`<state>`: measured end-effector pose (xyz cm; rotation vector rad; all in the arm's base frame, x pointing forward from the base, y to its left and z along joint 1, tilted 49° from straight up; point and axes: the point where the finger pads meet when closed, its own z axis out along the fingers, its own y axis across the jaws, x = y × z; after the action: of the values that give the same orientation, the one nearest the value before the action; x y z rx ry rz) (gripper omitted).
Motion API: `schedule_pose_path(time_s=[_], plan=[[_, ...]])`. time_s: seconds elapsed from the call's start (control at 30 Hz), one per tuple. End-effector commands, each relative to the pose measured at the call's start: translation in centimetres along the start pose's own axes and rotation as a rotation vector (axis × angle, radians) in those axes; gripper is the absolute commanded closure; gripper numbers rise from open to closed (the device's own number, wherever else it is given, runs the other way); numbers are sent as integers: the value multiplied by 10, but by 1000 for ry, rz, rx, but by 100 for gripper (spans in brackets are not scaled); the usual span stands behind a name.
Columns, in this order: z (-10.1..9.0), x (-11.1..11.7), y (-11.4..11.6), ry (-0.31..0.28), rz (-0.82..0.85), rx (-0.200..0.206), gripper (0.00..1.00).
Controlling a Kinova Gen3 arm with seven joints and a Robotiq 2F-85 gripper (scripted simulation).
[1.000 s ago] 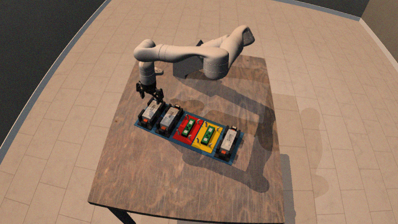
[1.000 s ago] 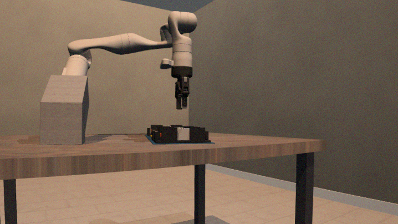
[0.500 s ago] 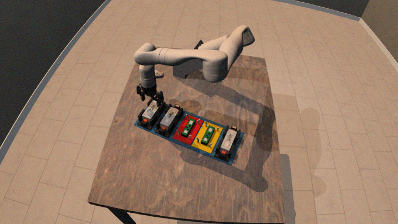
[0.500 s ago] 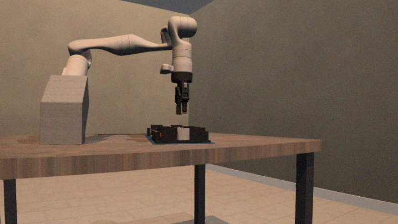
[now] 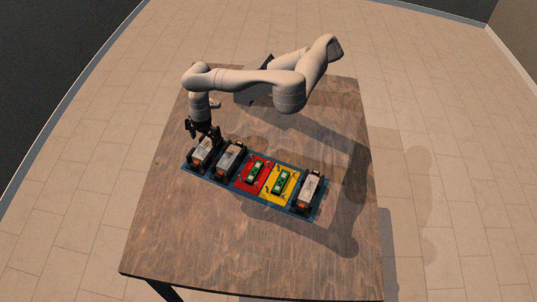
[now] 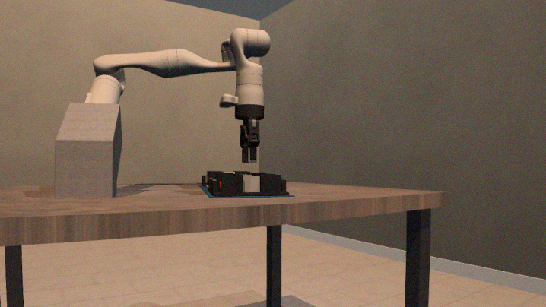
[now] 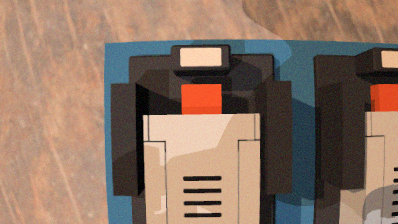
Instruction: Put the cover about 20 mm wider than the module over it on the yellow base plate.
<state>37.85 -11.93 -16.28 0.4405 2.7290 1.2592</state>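
Note:
Three pale covers sit in black holders: the left cover (image 5: 203, 152) (image 6: 251, 183) (image 7: 202, 160), the middle cover (image 5: 227, 159) (image 7: 378, 150) and the right cover (image 5: 309, 188). The yellow plate (image 5: 280, 200) carries a green module (image 5: 280, 182), uncovered, with small clips around it. My gripper (image 5: 204, 140) (image 6: 249, 162) is open and empty, pointing down above the left cover's holder with a gap below the fingertips. The fingertips are outside the wrist view, which shows the left cover's end between its holder's side walls.
A red plate (image 5: 247, 188) with another green module (image 5: 254, 172) lies between the middle holder and the yellow plate. All stand on a blue mat (image 5: 318, 205) (image 7: 302, 125) on the wooden table (image 5: 225, 240) (image 6: 343, 198). The holders' black walls (image 7: 277, 135) rise beside the covers.

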Motion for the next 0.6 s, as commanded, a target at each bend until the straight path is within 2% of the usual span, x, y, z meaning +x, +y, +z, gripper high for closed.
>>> schedule_pose_path(time_s=[0.0, 0.23, 0.57], plan=[[4, -1, 0, -2, 0, 1, 0], [4, -1, 0, -2, 0, 1, 0], [14, -1, 0, -2, 0, 1, 0]])
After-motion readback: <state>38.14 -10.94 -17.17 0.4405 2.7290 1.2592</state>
